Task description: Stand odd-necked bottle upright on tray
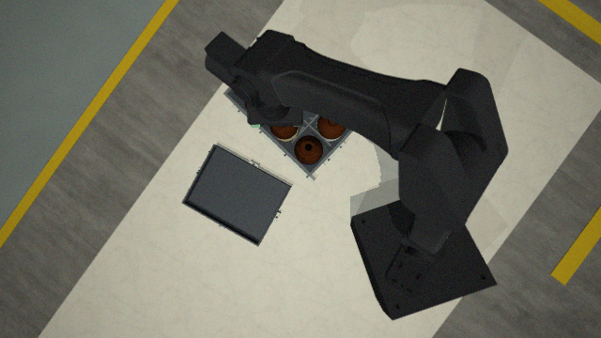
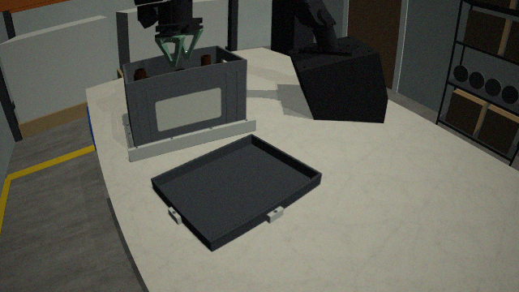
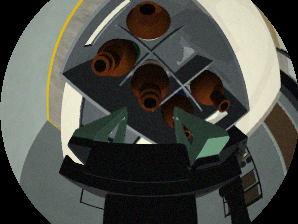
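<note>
- My claw is partly open, its two green fingers apart, with nothing gripped between them.
- Position: over the crate, fingers pointing down into its open top.
- Crate contents, wrist view: five brown bottles, all inside. One is at the far end, one at the left, one in the middle, one at the right, and one beside my finger, which partly covers it.
- The middle bottle's mouth appears just beyond the gap between my fingertips.
- Odd neck: it belongs to one of these five in the crate. Which one, I cannot tell; the neck differences are too small to judge here.
- Tray: lies flat near the crate, apart from it, with no bottle on it.
- Pale strips run along the crate's foot; small pale blocks sit at the tray's edges.
- Crate and tray both rest on the pale surface.
</note>
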You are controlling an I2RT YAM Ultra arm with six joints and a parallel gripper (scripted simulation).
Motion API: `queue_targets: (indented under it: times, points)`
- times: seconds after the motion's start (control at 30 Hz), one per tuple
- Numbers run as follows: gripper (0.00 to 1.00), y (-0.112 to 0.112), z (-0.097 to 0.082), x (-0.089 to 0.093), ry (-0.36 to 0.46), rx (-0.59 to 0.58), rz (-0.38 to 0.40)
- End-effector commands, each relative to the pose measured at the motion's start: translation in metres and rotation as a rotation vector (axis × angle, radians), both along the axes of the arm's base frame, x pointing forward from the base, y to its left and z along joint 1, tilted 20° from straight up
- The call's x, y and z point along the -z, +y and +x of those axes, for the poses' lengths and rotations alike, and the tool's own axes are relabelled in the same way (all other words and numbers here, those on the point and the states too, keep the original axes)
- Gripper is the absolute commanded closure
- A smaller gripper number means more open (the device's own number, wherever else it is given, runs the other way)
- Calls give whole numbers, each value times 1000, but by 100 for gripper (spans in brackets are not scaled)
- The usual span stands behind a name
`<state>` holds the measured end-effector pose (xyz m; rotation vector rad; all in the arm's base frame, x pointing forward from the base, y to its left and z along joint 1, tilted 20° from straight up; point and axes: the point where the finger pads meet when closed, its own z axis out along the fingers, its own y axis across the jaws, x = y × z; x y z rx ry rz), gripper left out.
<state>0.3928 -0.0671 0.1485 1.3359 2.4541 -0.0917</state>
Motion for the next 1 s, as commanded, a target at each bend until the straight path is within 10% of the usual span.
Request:
queue_targets:
  times: [0.0,0.97]
  points:
    - [39,-1,6,-14,-41,-4,-9]
    - [39,0,6,-20,-53,-5,-10]
